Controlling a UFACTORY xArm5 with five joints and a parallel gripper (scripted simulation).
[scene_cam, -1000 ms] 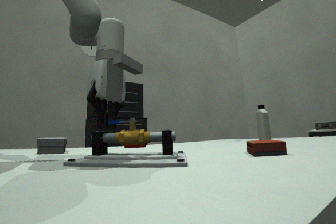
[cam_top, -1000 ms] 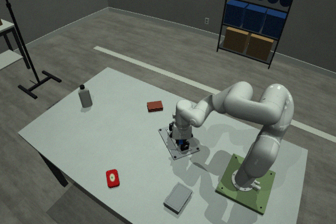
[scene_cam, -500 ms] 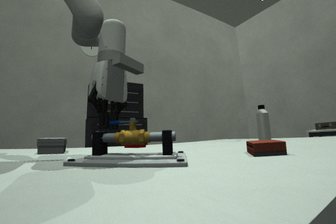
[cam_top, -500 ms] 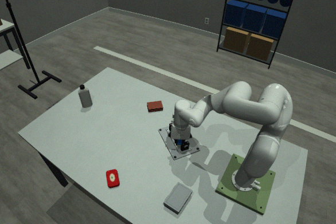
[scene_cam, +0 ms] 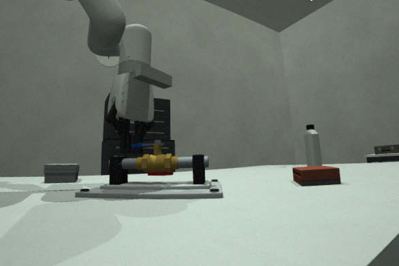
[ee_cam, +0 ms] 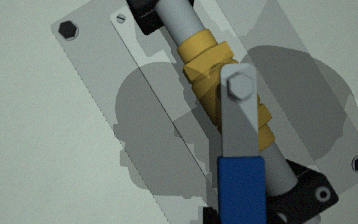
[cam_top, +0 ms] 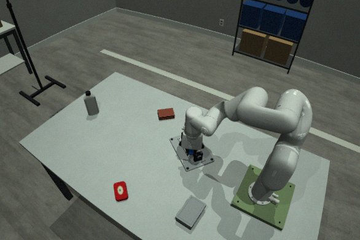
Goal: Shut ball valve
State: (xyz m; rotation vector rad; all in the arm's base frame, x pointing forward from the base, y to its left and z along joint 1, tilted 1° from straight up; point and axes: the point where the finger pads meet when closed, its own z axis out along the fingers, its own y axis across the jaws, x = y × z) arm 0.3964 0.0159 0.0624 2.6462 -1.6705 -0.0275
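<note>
A brass ball valve point(scene_cam: 156, 162) point(ee_cam: 215, 80) sits on a grey pipe point(scene_cam: 199, 162) point(ee_cam: 180, 17) held by two black clamps on a grey base plate point(cam_top: 205, 163) point(scene_cam: 150, 192) point(ee_cam: 95, 85). Its grey lever with a blue grip point(ee_cam: 241, 187) point(scene_cam: 139, 145) point(cam_top: 191, 152) lies at a small angle to the pipe. My gripper point(scene_cam: 131, 137) point(cam_top: 193, 151) hangs straight down over the plate's left end and is shut on the blue grip. In the wrist view the fingertips are out of frame.
On the table are a brown block point(cam_top: 166, 113) point(scene_cam: 316, 175), a grey bottle point(cam_top: 91, 102) point(scene_cam: 312, 146), a red flat box point(cam_top: 120, 191) and a grey box point(cam_top: 190, 212) point(scene_cam: 61, 173). The arm's green base plate point(cam_top: 264, 206) is at the front right.
</note>
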